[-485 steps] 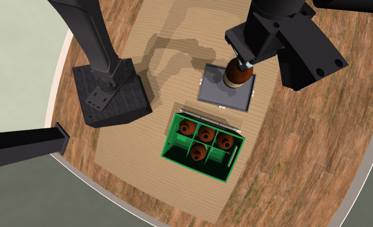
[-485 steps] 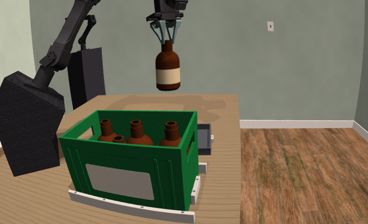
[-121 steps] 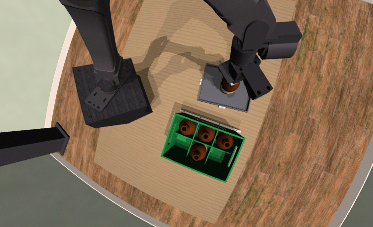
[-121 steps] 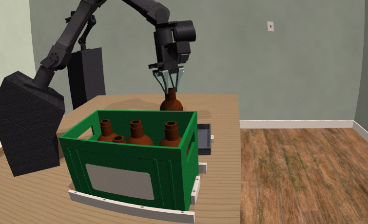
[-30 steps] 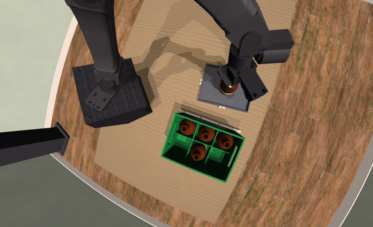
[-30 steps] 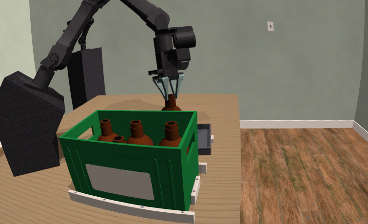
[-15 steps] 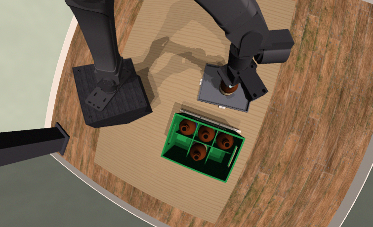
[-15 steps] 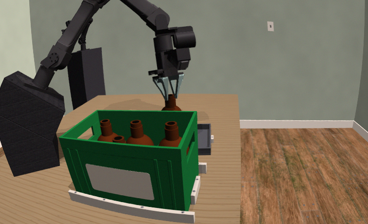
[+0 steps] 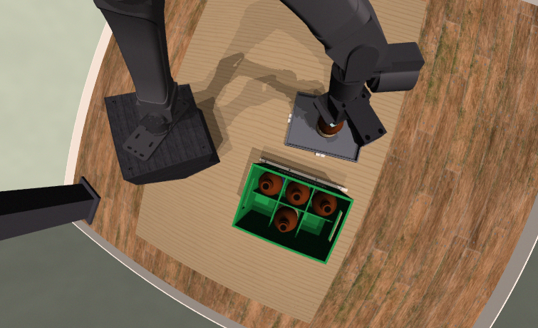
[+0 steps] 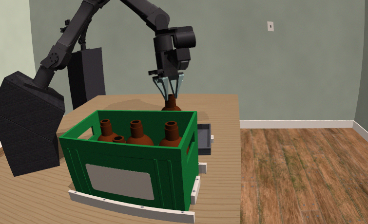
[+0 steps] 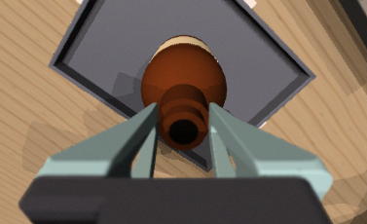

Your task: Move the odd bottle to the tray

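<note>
My gripper (image 9: 333,124) (image 10: 171,98) (image 11: 183,111) is shut on the neck of a brown bottle (image 9: 328,129) (image 10: 170,105) (image 11: 183,73). The bottle looks upright within the outline of the grey tray (image 9: 303,134) (image 10: 204,136) (image 11: 101,39). Its base is hidden, so I cannot tell whether it touches the tray. The green crate (image 9: 278,244) (image 10: 124,156) holds the other brown bottles: three in the row nearer the tray (image 9: 270,183) (image 9: 297,192) (image 9: 324,202) and one in the middle of the other row (image 9: 286,219). All look upright. Neck differences are too small to tell.
White strips (image 9: 303,175) (image 10: 124,204) lie along the crate's sides. The robot's black base block (image 9: 161,146) (image 10: 29,125) stands left of the crate and tray. Small white blocks (image 9: 320,155) (image 10: 212,137) sit at the tray's edges. The table's right edge is near the tray.
</note>
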Controlling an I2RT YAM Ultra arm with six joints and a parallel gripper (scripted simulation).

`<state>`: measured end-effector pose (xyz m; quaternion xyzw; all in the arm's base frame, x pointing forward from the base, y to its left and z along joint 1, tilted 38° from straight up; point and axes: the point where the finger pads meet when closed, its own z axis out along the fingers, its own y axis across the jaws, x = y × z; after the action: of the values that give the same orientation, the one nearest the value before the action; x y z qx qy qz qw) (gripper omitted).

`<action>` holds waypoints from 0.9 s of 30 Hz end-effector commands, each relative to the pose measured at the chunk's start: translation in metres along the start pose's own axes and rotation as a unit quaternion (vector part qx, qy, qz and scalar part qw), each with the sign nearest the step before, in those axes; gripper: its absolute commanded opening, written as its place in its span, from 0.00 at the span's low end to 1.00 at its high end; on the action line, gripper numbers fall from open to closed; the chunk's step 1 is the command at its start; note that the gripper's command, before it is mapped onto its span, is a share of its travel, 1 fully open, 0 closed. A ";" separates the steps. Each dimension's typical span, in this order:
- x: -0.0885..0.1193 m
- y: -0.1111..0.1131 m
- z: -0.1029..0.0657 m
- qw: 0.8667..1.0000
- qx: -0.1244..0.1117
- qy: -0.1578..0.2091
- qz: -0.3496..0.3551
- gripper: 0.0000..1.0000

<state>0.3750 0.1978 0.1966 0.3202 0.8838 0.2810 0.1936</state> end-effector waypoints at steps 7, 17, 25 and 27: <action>-0.005 0.005 -0.011 1.000 -0.011 -0.015 0.002 0.00; -0.005 0.005 -0.011 1.000 -0.011 -0.015 0.002 1.00; -0.005 0.005 -0.011 1.000 -0.011 -0.015 0.002 1.00; -0.005 0.005 -0.011 1.000 -0.011 -0.015 0.002 1.00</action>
<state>0.3753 0.1972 0.1969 0.3208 0.8835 0.2802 0.1950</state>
